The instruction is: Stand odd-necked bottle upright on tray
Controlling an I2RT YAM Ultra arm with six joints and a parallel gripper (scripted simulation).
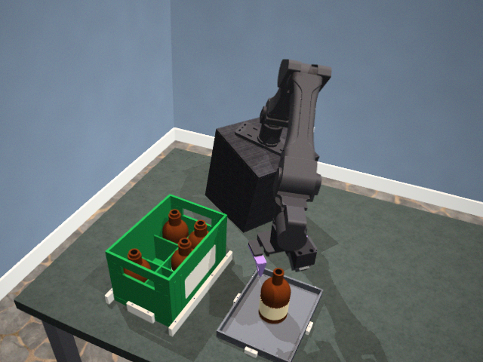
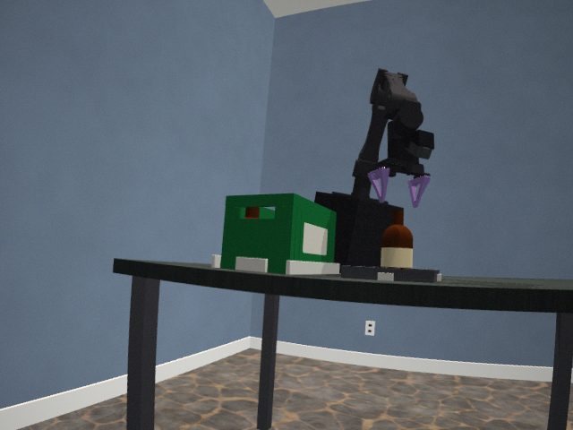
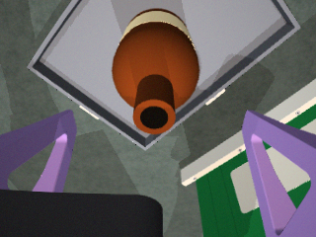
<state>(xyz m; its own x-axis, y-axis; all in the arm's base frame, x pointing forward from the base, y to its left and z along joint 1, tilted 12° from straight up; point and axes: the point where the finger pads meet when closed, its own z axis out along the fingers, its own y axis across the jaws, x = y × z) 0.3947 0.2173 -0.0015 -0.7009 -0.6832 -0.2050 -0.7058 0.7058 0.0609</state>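
With the gray tray (image 1: 269,338) (image 2: 361,271) (image 3: 89,35) as landmark, one brown bottle (image 1: 275,294) (image 2: 397,243) (image 3: 155,64) with a cream label stands upright on it, its neck bare of any grip. Above the tray, higher than the bottle's mouth, hangs the gripper (image 1: 278,268) (image 2: 398,204) (image 3: 159,119), its purple fingers spread wide with nothing between them. Beside the tray, a little apart from it on the desk (image 1: 374,265) (image 2: 203,278) (image 3: 104,153), sits the green crate (image 1: 142,298) (image 2: 256,238) (image 3: 212,207), where the four other brown bottles stand, partly hidden by its walls and dividers.
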